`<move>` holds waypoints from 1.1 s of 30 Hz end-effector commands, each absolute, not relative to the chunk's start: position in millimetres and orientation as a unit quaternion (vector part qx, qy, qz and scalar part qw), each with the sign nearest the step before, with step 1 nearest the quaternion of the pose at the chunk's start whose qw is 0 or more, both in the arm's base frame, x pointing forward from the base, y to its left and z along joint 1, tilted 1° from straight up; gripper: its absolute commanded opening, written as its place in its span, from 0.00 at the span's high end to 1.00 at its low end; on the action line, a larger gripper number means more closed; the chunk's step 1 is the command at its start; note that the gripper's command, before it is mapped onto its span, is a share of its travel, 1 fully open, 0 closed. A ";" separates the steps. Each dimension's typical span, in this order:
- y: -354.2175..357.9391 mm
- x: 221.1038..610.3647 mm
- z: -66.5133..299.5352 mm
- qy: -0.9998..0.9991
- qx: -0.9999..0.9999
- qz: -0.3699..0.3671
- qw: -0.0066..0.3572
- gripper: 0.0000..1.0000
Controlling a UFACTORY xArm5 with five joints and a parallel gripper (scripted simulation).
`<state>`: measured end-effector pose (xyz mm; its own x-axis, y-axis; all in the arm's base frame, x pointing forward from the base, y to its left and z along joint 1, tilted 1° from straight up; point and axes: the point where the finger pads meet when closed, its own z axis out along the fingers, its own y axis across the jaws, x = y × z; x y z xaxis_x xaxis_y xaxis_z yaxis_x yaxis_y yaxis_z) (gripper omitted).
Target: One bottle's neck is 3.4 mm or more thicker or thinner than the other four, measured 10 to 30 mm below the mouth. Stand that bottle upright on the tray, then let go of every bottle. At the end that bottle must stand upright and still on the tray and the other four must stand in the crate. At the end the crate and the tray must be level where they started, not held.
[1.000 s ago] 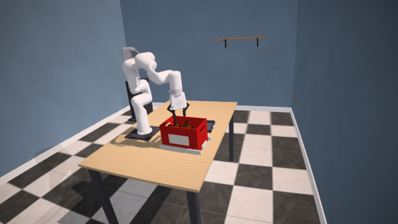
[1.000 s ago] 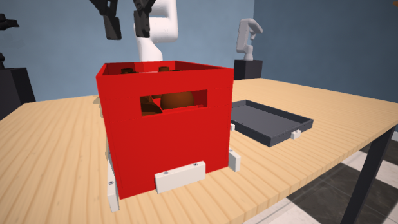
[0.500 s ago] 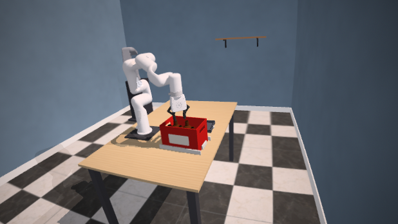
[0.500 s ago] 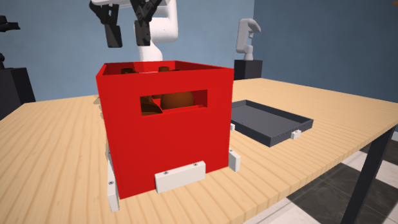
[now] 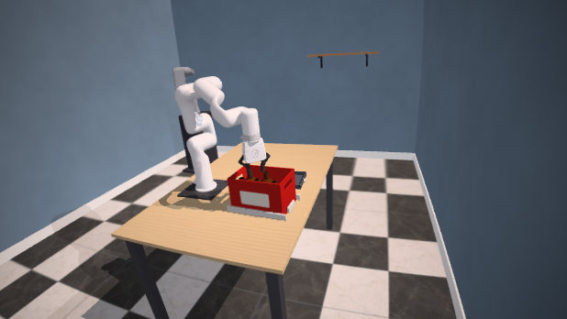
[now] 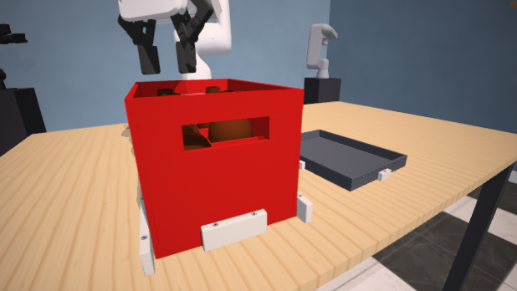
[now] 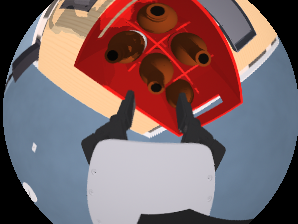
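A red crate (image 5: pixel 261 194) (image 6: pixel 222 184) (image 7: pixel 93 50) stands on the wooden table and holds several brown bottles upright. In the wrist view their mouths show at the back (image 7: pixel 157 18), the left (image 7: pixel 125 47), the right (image 7: pixel 192 51), the middle (image 7: pixel 157 71) and the near edge (image 7: pixel 180 91). One bottle's body (image 6: pixel 230 130) shows through the crate's handle slot. My gripper (image 5: pixel 256 173) (image 6: pixel 167 67) (image 7: pixel 156 99) is open and empty. It hangs just above the crate's rim on the arm's side. The dark grey tray (image 5: pixel 300 179) (image 6: pixel 347 160) (image 7: pixel 222 3) lies empty beside the crate.
White brackets (image 6: pixel 234 229) hold the crate's base, and small white blocks (image 6: pixel 384 175) hold the tray. A grey stand on a black block (image 6: pixel 319 42) is behind the table. The table's edge (image 6: pixel 460 184) runs close to the tray.
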<state>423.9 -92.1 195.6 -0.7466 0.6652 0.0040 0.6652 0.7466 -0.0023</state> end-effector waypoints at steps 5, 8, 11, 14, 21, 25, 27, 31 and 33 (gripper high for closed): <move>-92.4 424.7 192.5 -0.935 -0.356 0.000 0.000 0.35; -92.5 424.6 190.2 -0.935 -0.356 0.000 0.000 0.35; -92.5 424.4 188.6 -0.935 -0.356 0.000 0.000 0.35; -92.5 424.4 187.6 -0.935 -0.356 0.000 0.000 0.35; -92.6 424.3 187.1 -0.935 -0.356 0.000 0.000 0.35; -92.6 424.3 187.1 -0.935 -0.356 0.000 0.000 0.35; -92.6 424.3 187.1 -0.935 -0.356 0.000 0.000 0.35; -92.6 424.3 187.1 -0.935 -0.356 0.000 0.000 0.35; -92.6 424.3 187.1 -0.935 -0.356 0.000 0.000 0.35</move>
<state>423.3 -92.4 185.6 -0.7466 0.6652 0.0037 0.6652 0.7466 -0.0021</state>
